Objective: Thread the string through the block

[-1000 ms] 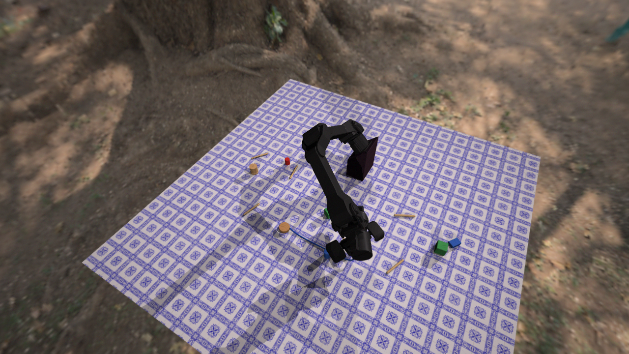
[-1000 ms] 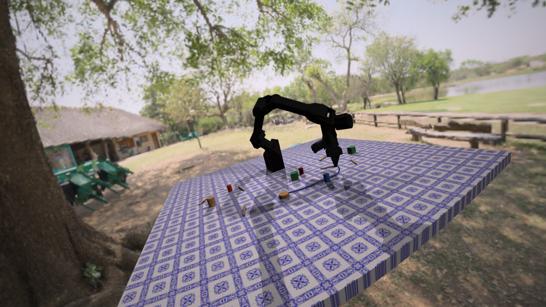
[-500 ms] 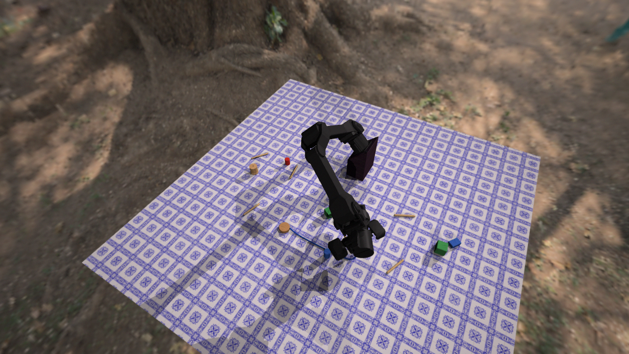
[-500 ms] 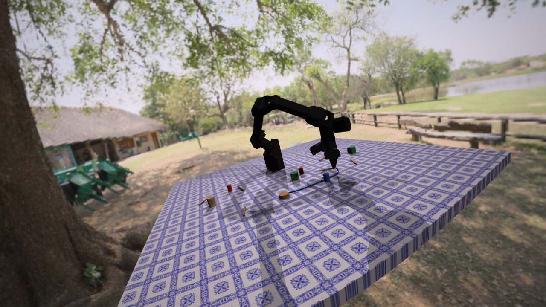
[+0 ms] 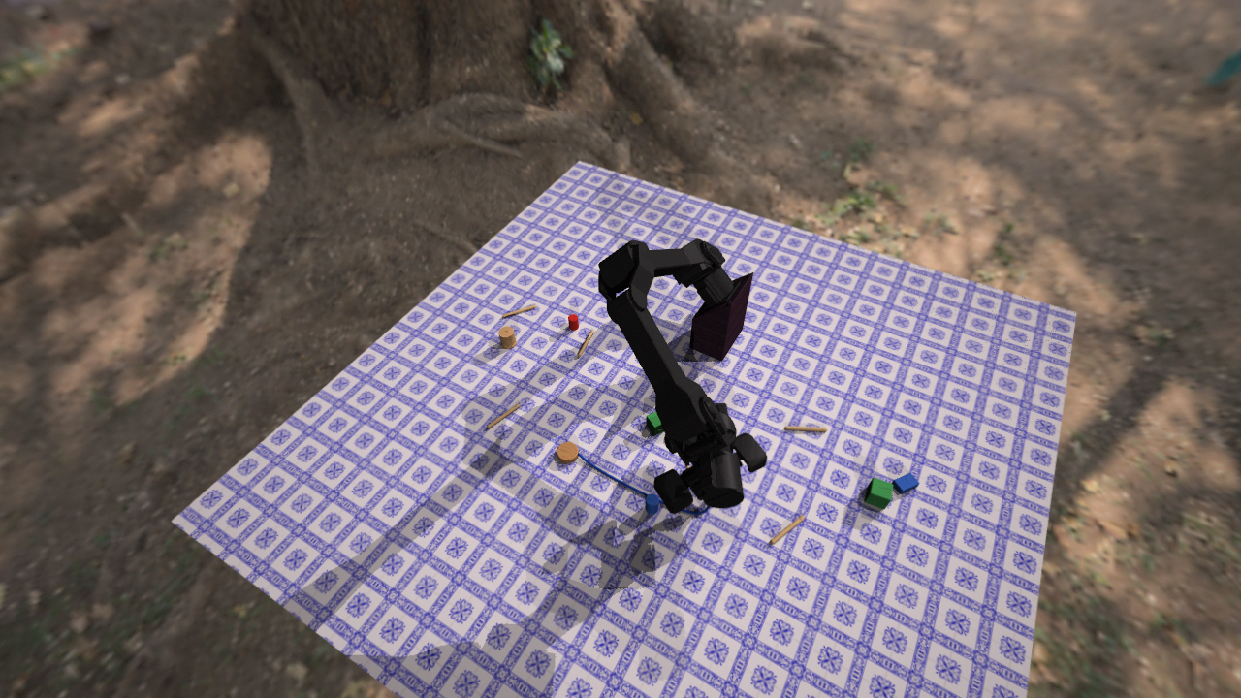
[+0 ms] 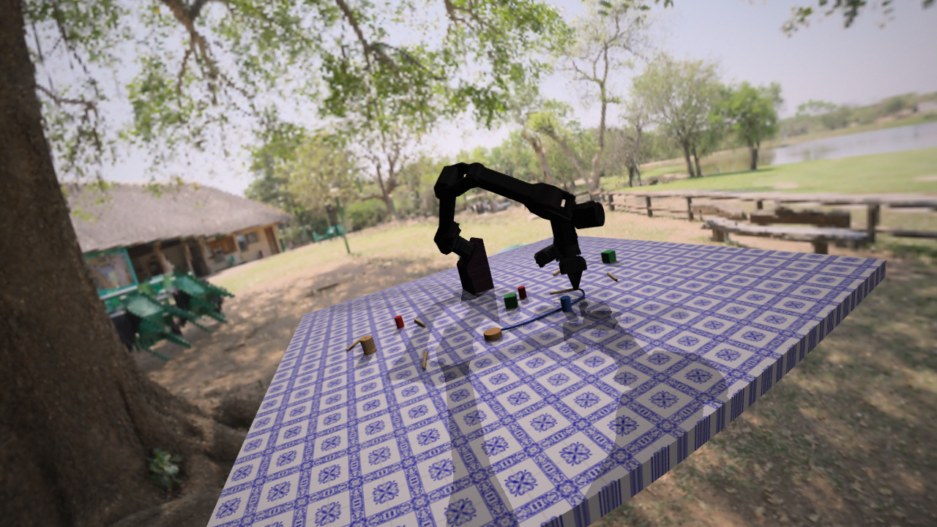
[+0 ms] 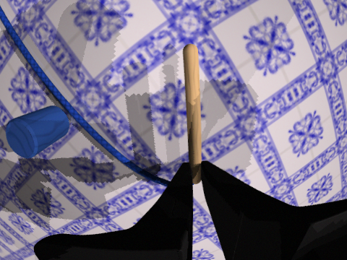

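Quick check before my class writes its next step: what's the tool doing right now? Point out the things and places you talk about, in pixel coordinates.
Tool (image 6: pixel 575 288) (image 7: pixel 195 167): closed on the thin wooden stick (image 6: pixel 562 291) (image 7: pixel 192 97), gripped near one end.

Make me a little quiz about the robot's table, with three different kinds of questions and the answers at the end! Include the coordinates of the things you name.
1. True or false: the end effector (image 6: pixel 575 287) (image 7: pixel 195 167) is shut on a thin wooden stick (image 6: pixel 561 291) (image 7: pixel 192 108).

2. Pick one. The blue string (image 5: pixel 609 479) (image 6: pixel 534 320) (image 7: pixel 83 123) runs over to what?
A) a red cylinder
B) a round wooden button (image 5: pixel 567 452) (image 6: pixel 493 334)
C) a green cube

3. Fill in the colour: in the top view, the small flat blue block (image 5: pixel 906 482) lies beside a ____ block.

Key: 1 true; 2 B; 3 green.
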`<act>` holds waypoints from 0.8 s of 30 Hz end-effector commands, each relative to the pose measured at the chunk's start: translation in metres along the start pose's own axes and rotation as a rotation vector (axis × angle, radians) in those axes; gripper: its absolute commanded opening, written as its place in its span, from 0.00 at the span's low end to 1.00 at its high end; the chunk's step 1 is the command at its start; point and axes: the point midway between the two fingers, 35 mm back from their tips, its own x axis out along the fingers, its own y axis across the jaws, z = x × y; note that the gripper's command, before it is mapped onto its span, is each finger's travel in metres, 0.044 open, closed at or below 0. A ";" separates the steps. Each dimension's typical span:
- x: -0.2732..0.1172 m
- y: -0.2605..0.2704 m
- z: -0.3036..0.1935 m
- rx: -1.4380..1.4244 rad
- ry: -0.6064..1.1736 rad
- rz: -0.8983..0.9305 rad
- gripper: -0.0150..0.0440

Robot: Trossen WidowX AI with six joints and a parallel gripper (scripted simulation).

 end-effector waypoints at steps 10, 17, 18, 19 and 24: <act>0.001 0.002 0.018 -0.003 -0.005 0.000 0.25; 0.000 0.002 0.027 -0.003 -0.005 0.000 0.25; 0.000 0.003 0.028 -0.003 -0.005 0.000 0.25; 0.000 0.003 0.029 -0.003 -0.005 0.000 0.25; 0.000 0.003 0.035 -0.003 -0.005 -0.001 0.25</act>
